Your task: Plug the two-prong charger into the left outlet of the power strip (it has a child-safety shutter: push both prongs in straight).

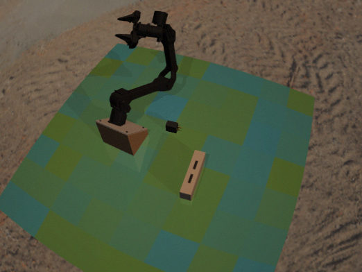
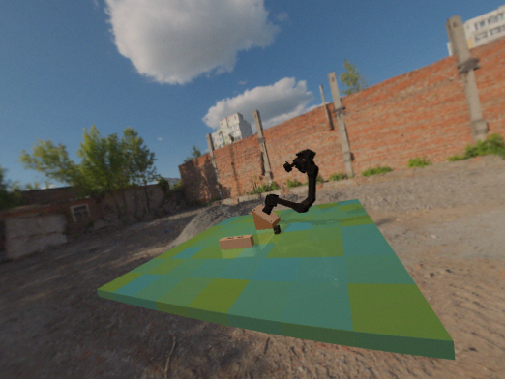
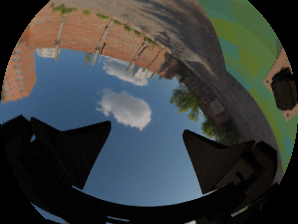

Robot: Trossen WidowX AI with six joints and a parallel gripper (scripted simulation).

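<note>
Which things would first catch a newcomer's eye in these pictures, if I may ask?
Probably the black arm, raised with its open gripper pointing away from the charger. Next, the green-and-blue checkered mat beneath the charger and the power strip.

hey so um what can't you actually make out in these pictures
- Inside of the slots on the power strip: too small and dark in the top view, seen too edge-on in the exterior view.
- Prongs of the charger: too small and dark to tell in the exterior view.
- Charger and power strip in the wrist view: out of frame.
- Underside of the charger: hidden against the mat.
</note>
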